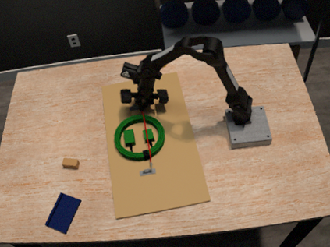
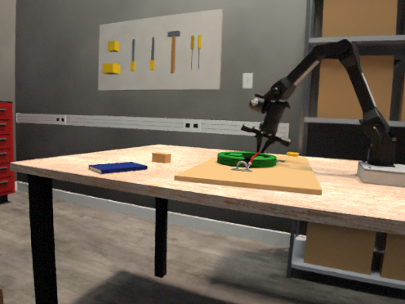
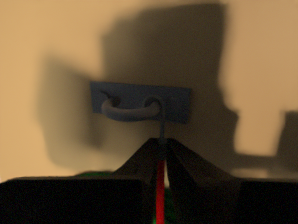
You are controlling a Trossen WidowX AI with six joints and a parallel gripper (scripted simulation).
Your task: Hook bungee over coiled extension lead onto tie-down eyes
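Workshop, wood surface (image 1: pixel 253 186), tan board (image 1: pixel 182 179) | green coiled lead (image 1: pixel 121 142) flat on board | bungee (image 1: pixel 147 141) over coil, near end at near eye (image 1: pixel 148 171) | gripper (image 1: pixel 143 107) pinched on far hook, beside far eye (image 3: pixel 131 110) | left: seat hook, release

table top (image 1: pixel 260 177): pale wood, streaked grain, matt
board (image 1: pixel 163 190): smooth tan, plywood-like, matt
extension lead (image 1: pixel 119 140): green plastic, slight sheen
bungee (image 1: pixel 146 137): red cord, thin, matt
tie-down eye (image 3: pixel 131 111): dull grey metal, probably; blurred in the wrist view
arm's base plate (image 1: pixel 263 136): grey metal, matt
notebook (image 1: pixel 63 212): blue cover, matt
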